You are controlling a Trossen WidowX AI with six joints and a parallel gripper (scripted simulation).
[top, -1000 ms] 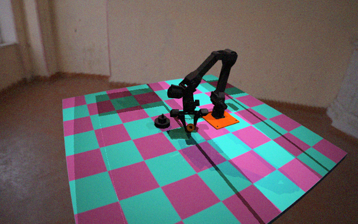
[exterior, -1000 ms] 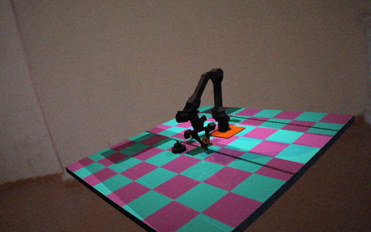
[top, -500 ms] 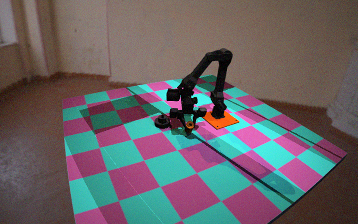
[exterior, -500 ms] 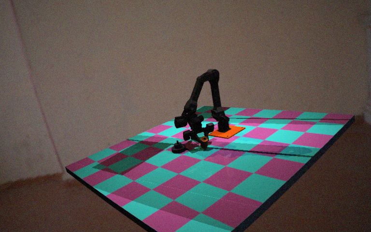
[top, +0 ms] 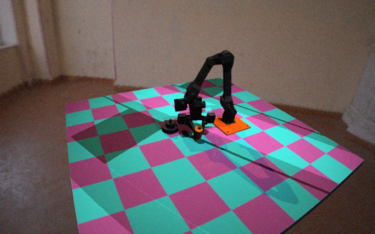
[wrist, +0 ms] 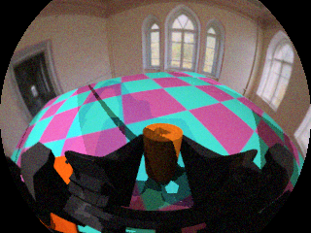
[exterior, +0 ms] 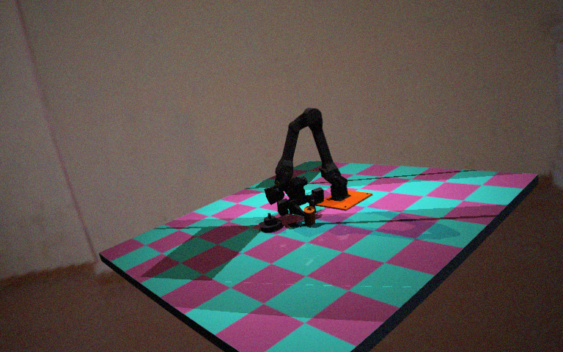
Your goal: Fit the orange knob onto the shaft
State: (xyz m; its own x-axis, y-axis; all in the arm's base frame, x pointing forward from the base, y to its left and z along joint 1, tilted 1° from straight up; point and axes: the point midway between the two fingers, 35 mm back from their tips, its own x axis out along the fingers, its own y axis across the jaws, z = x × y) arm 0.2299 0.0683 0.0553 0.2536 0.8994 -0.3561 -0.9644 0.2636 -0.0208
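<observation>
The orange knob [top: 198, 132] [exterior: 309, 215] [wrist: 163, 155] is upright, with its holed top face up. My gripper [top: 197, 133] [exterior: 307, 215] [wrist: 161, 138] is shut on the knob, a finger on either side of it in the wrist view. The knob is at or just above the table top; I cannot tell whether it touches. The round dark pedestal [top: 169, 128] [exterior: 270, 225] stands left of the gripper in the top and exterior views, its thin shaft [top: 170, 121] [exterior: 269, 215] pointing up and bare. The shaft's flat side cannot be made out.
The arm's orange base plate [top: 238, 127] [exterior: 357, 199] lies to the right of and behind the gripper in the top and exterior views. The table top [top: 177, 150] [exterior: 273, 248] is chequered pink and turquoise, with dark shadows across it.
</observation>
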